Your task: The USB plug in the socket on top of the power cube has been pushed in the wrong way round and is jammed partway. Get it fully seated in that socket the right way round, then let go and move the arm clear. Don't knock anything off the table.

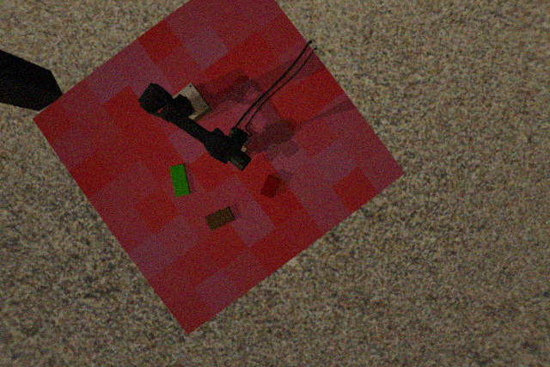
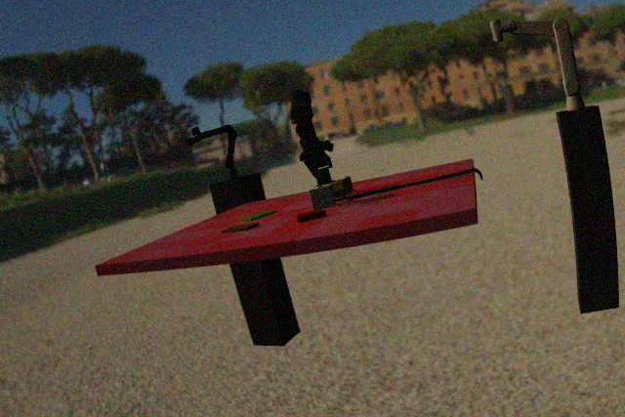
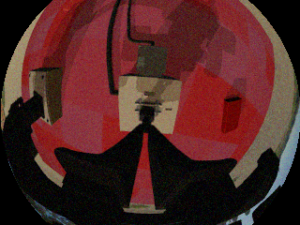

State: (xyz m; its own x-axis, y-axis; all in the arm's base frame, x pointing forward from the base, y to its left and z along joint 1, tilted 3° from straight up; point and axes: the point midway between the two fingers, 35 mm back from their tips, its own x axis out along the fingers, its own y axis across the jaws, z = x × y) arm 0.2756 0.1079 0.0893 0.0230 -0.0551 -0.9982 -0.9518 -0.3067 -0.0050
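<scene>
The power cube (image 3: 127, 105) (image 2: 321, 198) is a cream box standing on the red patchwork table, mostly hidden under the arm in the top view. The dark USB plug (image 3: 147, 112) stands up from its top face among small slots. My gripper (image 3: 145, 128) (image 2: 323, 182) reaches down over the cube, its two black fingers nearly together at the tips, shut on the plug. The fingertips hide part of the plug, so its depth and which way round it sits cannot be told.
A cream box (image 1: 198, 102) (image 3: 52, 96) stands to one side. A grey block (image 3: 152, 61) is beside the cube. Black cables (image 1: 279, 76) (image 3: 112, 56) run to the table edge. A red block (image 1: 270, 186) (image 3: 231, 114), green block (image 1: 180, 180) and brown block (image 1: 219, 217) lie around.
</scene>
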